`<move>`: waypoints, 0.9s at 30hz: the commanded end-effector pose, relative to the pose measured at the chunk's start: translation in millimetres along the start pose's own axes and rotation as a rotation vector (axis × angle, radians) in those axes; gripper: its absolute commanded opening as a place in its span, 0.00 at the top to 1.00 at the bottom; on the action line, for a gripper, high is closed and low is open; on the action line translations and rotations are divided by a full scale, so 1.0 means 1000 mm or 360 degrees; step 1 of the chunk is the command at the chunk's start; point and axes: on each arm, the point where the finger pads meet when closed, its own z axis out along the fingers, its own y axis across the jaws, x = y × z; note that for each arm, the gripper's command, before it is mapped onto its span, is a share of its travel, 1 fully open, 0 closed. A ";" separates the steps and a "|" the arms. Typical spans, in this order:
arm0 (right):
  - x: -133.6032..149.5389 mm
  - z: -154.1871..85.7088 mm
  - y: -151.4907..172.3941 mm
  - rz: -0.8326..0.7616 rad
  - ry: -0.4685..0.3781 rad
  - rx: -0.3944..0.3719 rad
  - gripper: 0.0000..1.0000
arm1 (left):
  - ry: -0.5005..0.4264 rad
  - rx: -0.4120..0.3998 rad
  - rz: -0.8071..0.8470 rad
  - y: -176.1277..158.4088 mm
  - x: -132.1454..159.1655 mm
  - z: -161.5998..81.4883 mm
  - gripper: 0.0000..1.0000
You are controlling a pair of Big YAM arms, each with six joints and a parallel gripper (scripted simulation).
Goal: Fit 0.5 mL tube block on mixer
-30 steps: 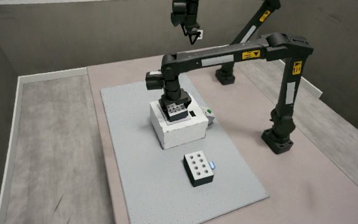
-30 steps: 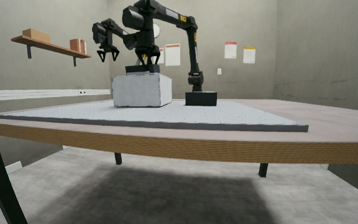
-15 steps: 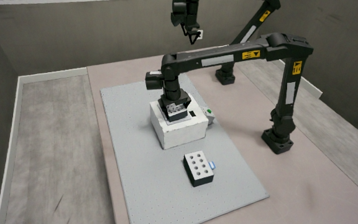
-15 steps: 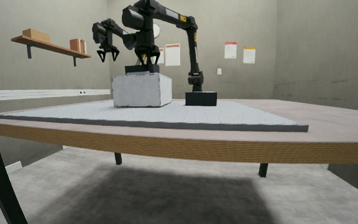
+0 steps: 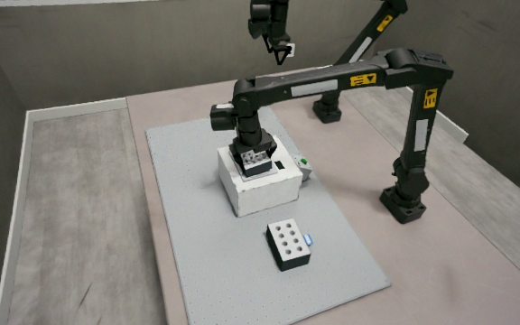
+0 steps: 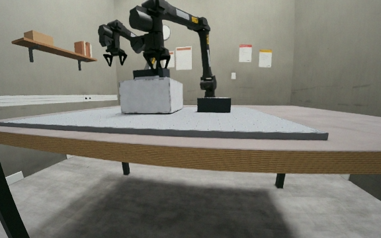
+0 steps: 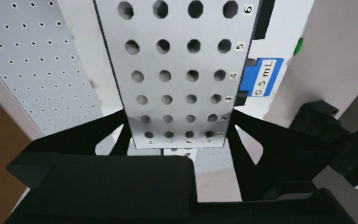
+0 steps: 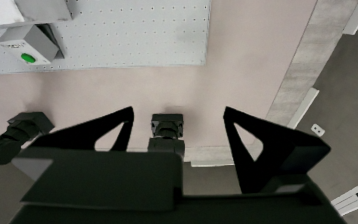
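Note:
The 0.5 mL block [image 5: 256, 170] [image 6: 139, 73] [image 7: 178, 87] is on top of the white mixer [image 5: 266, 195] [image 6: 144, 97]. Its blue lever [image 7: 263, 77] reads "0.5 mL" in the left wrist view. My left gripper [image 5: 255, 159] [image 6: 159, 67] [image 7: 179, 111] is shut on this block, one finger on each long side. The block looks nearly level; the rear lip and the latch are hidden, so I cannot tell whether it is hooked or latched. My right gripper [image 6: 115, 64] [image 8: 178, 111] is open and empty, high up away from the mixer.
The other block [image 5: 289, 244] [image 6: 213, 105], with fewer, wider holes and a blue lever [image 5: 308, 239], stands on the perforated grey mat [image 5: 224, 271] beside the mixer. A control box [image 5: 302, 169] [image 8: 32, 46] with a green button adjoins the mixer on the arm-base side.

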 end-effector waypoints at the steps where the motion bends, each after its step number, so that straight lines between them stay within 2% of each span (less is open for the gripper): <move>1: -0.002 -0.002 0.000 0.0012 0.0000 -0.0002 0.00 | -0.0026 -0.0097 -0.0053 0.026 0.002 -0.025 1.00; 13: -0.012 -0.020 -0.002 0.0014 -0.0073 0.0007 0.00 | -0.0040 -0.0142 -0.0048 0.029 -0.006 -0.024 1.00; 27: -0.015 -0.024 -0.002 0.0015 -0.0089 0.0009 0.00 | -0.0031 -0.0163 -0.0040 0.027 -0.008 -0.025 1.00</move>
